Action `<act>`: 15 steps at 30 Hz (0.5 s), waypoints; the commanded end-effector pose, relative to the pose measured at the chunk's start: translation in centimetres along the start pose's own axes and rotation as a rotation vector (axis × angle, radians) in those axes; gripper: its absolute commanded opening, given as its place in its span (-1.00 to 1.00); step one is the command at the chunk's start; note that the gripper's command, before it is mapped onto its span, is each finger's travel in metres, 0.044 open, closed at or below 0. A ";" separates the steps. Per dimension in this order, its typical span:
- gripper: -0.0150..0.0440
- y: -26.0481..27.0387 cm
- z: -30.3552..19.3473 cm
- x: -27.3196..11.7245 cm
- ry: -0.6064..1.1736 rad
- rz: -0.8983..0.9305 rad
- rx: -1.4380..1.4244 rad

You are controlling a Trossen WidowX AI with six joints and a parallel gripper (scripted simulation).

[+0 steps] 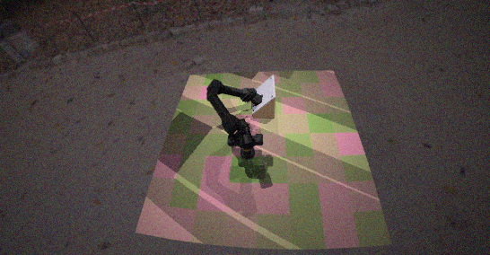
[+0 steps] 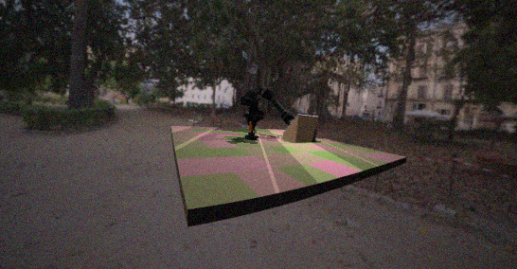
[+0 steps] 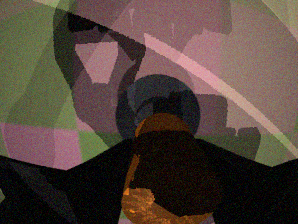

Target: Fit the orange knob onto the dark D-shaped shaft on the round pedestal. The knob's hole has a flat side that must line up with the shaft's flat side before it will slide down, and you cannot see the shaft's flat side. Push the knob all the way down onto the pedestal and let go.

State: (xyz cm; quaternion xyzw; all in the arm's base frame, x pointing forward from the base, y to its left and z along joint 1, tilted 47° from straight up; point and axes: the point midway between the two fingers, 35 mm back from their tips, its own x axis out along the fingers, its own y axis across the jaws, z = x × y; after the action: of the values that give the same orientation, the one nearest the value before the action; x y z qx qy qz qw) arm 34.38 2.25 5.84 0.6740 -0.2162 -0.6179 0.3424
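My gripper [image 1: 246, 145] [image 2: 251, 123] [image 3: 163, 145] points down and is shut on the orange knob [image 2: 251, 128] [image 3: 162, 122]. Much of the knob is in dark shadow in the wrist view, with lit orange at its top and lower left. The round dark pedestal [image 1: 248, 154] [image 2: 251, 137] [image 3: 190, 107] is beneath the knob; in the wrist view its blue-grey disc shows beyond the knob's far edge. The shaft cannot be made out, and its flat side is hidden. How far down the knob sits, and whether it touches the shaft, I cannot tell.
A wedge-shaped box [image 1: 265, 111] [image 2: 303, 130] with a white sloping top stands near the arm's base. The patchwork-patterned table top [image 1: 305, 212] [image 2: 222, 186] has a dark front edge in the exterior view. Shadows of the arm fall around the pedestal.
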 end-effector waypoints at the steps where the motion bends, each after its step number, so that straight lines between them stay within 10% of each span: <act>1: -0.49 0.3 -0.4 -0.2 0.007 -0.002 0.003; 15: -0.49 0.2 -0.2 -0.2 0.007 -0.002 0.003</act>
State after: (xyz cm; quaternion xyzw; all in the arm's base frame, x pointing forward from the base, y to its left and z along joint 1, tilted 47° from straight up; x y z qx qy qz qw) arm 34.56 2.16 6.06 0.6761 -0.2174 -0.6166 0.3398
